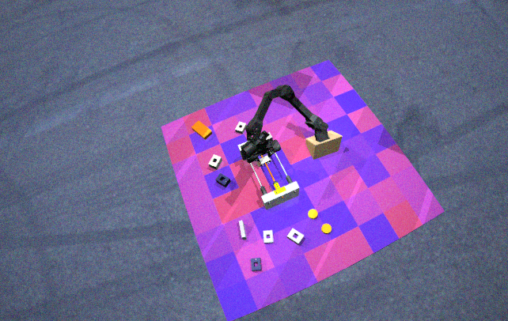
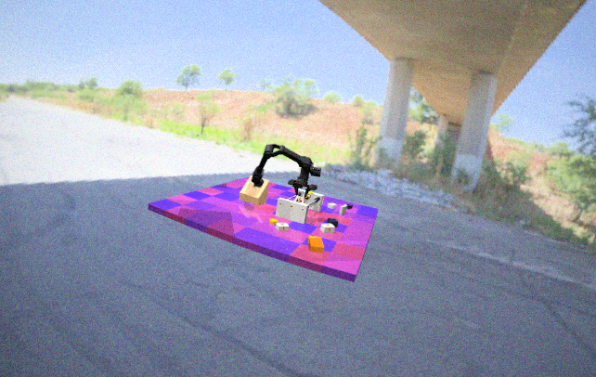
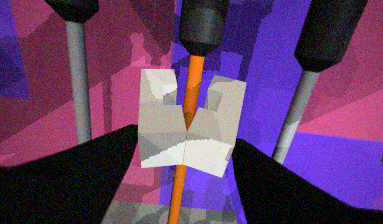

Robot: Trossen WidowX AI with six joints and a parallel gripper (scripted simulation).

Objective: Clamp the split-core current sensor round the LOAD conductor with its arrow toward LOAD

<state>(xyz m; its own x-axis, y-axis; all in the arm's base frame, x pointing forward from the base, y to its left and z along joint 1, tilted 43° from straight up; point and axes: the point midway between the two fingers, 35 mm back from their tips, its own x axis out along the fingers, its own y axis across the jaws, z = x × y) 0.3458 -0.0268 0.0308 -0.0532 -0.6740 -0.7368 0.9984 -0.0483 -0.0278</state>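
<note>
Sensor [image 1: 264, 160] [image 3: 188, 135] pinched by the tool [image 3: 186, 138] over an orange conductor [image 1: 269, 171] [image 3: 193, 82], arrow and lettering seemingly unreadable.

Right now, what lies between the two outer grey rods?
The wrist view shows an orange conductor between the grey rods. The white sensor, held by the gripper, overlaps it; I can't confirm contact.

The six-joint arm [image 1: 268, 107] [image 2: 286, 150] is arched, elbow high, wrist low. The parallel-jaw gripper [image 1: 265, 159] [image 2: 304, 190] [image 3: 186, 138] points downward, its fingers parted and loaded; the exact wrist angle appears near vertical.
</note>
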